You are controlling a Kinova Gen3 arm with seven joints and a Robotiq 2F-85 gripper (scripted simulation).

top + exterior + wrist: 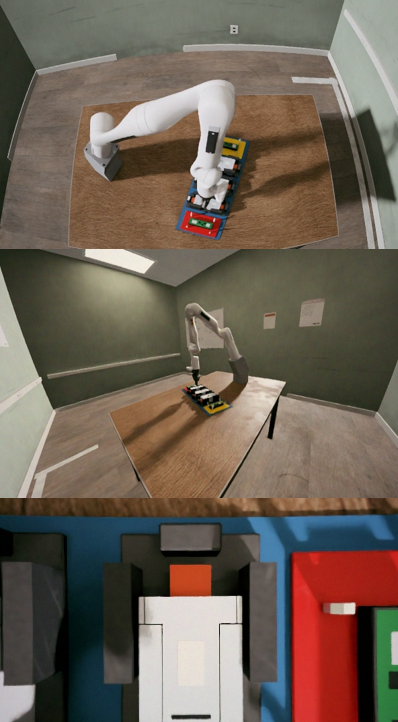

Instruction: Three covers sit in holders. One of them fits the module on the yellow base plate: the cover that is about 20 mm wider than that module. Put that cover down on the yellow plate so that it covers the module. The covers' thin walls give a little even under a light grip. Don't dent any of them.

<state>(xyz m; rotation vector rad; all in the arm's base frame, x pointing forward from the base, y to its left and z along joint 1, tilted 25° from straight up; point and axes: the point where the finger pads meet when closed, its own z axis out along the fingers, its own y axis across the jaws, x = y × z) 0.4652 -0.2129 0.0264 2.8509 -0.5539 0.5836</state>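
My gripper (204, 206) (196, 383) is shut with nothing held, just above the cover beside the red plate; its fingers do not show in the wrist view. That white cover (214, 204) (195, 387) (191, 613) sits in its dark holder (262, 623), with thin dark lines on its top; its lower part is cut off. A middle cover (202, 392) and a third cover (228, 163) (209, 397) sit in their holders. The yellow plate (236, 154) (212, 411) bears an uncovered green module (230, 146) (216, 405). Cover widths cannot be judged exactly.
A red plate (198, 231) (311, 653) with a green module (201, 223) (386, 618) and pale pegs (340, 608) lies beside the nearest holder. The plates and holders share a blue board (180, 224) (90, 613) on the wooden table (141, 202) (188, 437).
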